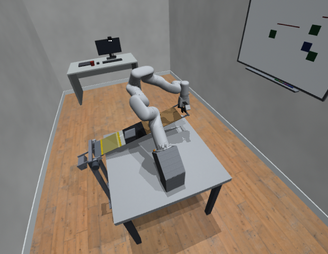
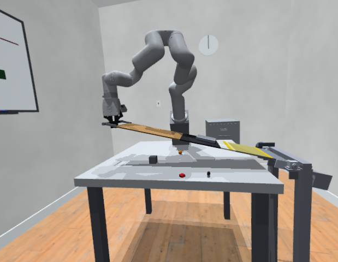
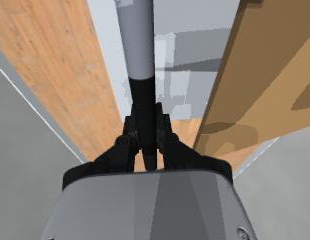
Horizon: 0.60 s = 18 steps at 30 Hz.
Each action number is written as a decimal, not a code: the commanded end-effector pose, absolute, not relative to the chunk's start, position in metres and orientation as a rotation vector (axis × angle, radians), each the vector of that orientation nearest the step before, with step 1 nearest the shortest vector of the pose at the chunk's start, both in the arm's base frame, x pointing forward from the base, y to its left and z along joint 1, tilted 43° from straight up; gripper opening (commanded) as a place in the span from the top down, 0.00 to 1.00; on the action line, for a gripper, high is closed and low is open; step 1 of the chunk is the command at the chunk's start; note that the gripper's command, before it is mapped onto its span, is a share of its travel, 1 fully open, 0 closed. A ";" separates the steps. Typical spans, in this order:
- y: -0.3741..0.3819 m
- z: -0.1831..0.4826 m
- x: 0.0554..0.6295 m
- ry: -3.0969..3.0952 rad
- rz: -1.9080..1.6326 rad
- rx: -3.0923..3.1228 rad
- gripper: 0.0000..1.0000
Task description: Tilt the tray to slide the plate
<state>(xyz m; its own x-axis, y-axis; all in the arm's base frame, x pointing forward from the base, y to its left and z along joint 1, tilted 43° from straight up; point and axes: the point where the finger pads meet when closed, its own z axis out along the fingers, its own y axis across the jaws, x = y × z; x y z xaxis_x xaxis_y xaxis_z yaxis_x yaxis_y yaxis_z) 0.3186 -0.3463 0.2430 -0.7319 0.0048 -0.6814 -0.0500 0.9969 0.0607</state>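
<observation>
Exterior view: the table [image 2: 174, 183] carries the arm's pedestal [image 1: 169, 169]. Above it the long tray [image 2: 152, 130] slopes down from its raised handle end toward the pivot stand [image 2: 301, 180]. On its dark section, short of the tinted band [image 2: 245, 148], lies the steel plate [image 2: 205, 138]. Black fingers are clamped on the tray's handle bar [image 3: 144, 120].
</observation>
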 end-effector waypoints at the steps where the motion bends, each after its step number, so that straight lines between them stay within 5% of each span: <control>1: -0.352 0.229 0.330 2.391 0.089 -0.027 1.00; 8: -0.340 0.279 0.284 2.391 0.089 -0.027 1.00; 18: -0.353 0.224 0.336 2.391 0.089 -0.027 1.00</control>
<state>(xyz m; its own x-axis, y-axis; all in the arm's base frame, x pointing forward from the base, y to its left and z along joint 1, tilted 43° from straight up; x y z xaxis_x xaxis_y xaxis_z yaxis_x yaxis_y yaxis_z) 0.3226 -0.3473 0.2387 -0.7313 0.0064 -0.6821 -0.0417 0.9977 0.0540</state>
